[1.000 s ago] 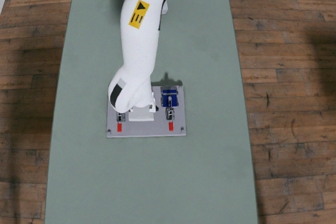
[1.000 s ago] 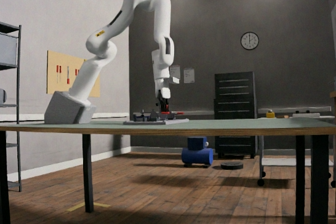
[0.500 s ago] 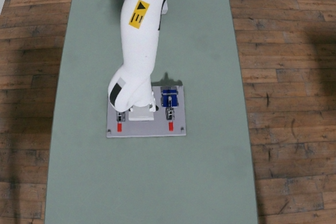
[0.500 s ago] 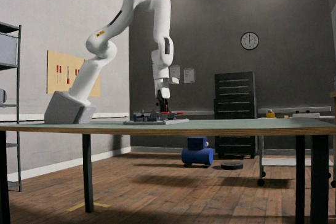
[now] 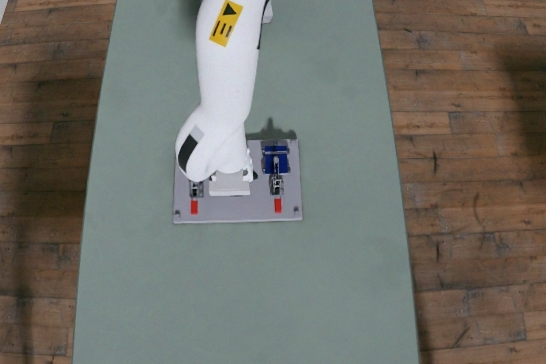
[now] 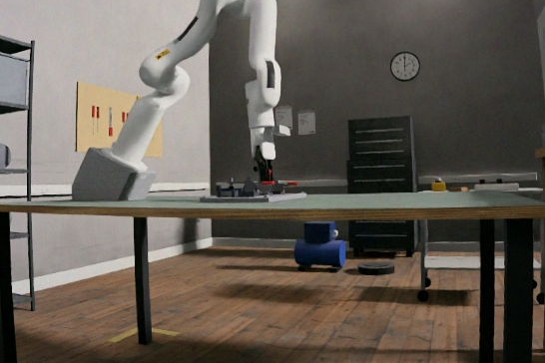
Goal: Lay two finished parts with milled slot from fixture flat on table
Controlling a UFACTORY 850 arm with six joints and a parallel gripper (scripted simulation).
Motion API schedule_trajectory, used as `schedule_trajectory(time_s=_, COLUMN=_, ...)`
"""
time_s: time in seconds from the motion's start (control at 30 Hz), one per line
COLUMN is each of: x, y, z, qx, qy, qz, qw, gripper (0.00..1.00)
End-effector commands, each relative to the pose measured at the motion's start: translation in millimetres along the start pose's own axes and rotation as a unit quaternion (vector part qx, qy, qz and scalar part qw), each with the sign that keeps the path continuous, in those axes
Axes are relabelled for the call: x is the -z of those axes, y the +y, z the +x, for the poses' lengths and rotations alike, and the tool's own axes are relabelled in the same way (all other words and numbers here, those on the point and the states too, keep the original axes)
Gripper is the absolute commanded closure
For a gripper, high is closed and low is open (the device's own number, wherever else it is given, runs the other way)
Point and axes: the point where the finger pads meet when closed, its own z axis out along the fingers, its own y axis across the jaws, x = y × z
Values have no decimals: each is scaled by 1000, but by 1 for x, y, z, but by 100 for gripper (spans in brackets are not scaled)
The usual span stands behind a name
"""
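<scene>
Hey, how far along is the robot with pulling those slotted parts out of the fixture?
Done: no part shows on the table yet. In hand: the tool is shut on a red clamp lever at the fixture. Left: both slotted parts to come out.

Middle station: hidden in the top view beneath the arm's wrist (image 5: 215, 149).
Gripper (image 6: 268, 172): fingertips too small to separate; a red handle shows between them.
Arm base: cut off by the top view's upper edge.
Fixture (image 6: 279, 196) parts: slots too small to tell.
</scene>
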Motion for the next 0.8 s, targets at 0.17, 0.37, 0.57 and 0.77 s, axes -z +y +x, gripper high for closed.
schedule_trajectory(time_s=0.17, x=0, y=0, z=1, qx=0, qy=1, qz=0, qw=1000, gripper=100)
schedule_trajectory(time_s=0.37, x=0, y=0, z=1, qx=0, qy=1, qz=0, qw=1000, gripper=100)
schedule_trajectory(time_s=0.57, x=0, y=0, z=0, qx=0, qy=1, qz=0, qw=1000, gripper=100)
schedule_trajectory(time_s=0.77, x=1, y=0, z=-1, qx=0, qy=1, qz=0, qw=1000, gripper=100)
